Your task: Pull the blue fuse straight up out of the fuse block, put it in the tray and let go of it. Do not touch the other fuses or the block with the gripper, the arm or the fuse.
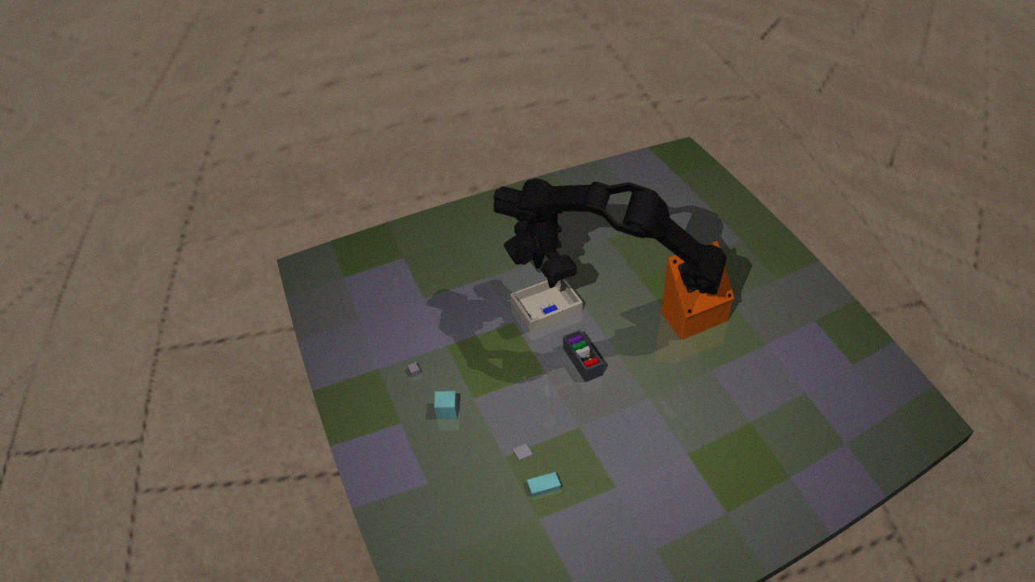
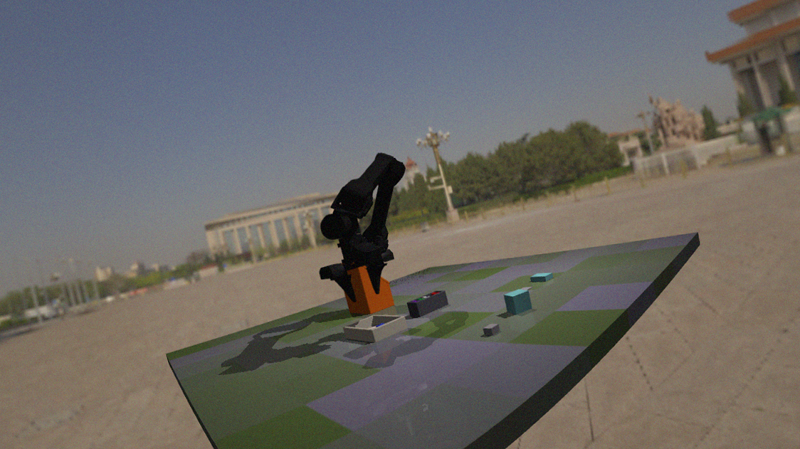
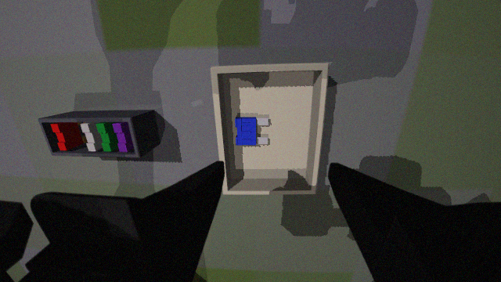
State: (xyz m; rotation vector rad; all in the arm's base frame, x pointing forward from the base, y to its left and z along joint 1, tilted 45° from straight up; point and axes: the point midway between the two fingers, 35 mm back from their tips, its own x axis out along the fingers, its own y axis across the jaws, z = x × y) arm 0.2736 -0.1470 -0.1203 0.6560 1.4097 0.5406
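The blue fuse [image 3: 246, 131] [image 1: 550, 309] lies on its side on the floor of the cream tray [image 3: 218, 129] [image 1: 524, 316] [image 2: 360, 335], near its left wall in the wrist view, with its two grey prongs pointing right. My gripper [image 3: 276, 168] [image 1: 559, 273] is open and empty, hanging above the tray's near end, apart from the fuse. The dark fuse block [image 3: 142, 129] [image 1: 594, 370] [image 2: 427, 304] stands beside the tray and holds red, white, green and purple fuses.
The arm's orange base [image 1: 694, 300] [image 2: 367, 293] stands behind the tray. A cyan cube [image 1: 445, 403] [image 2: 517, 301], a flat cyan block [image 1: 543, 483] [image 2: 540, 276] and two small grey cubes [image 1: 413, 369] [image 1: 521, 451] lie farther off on the checkered board.
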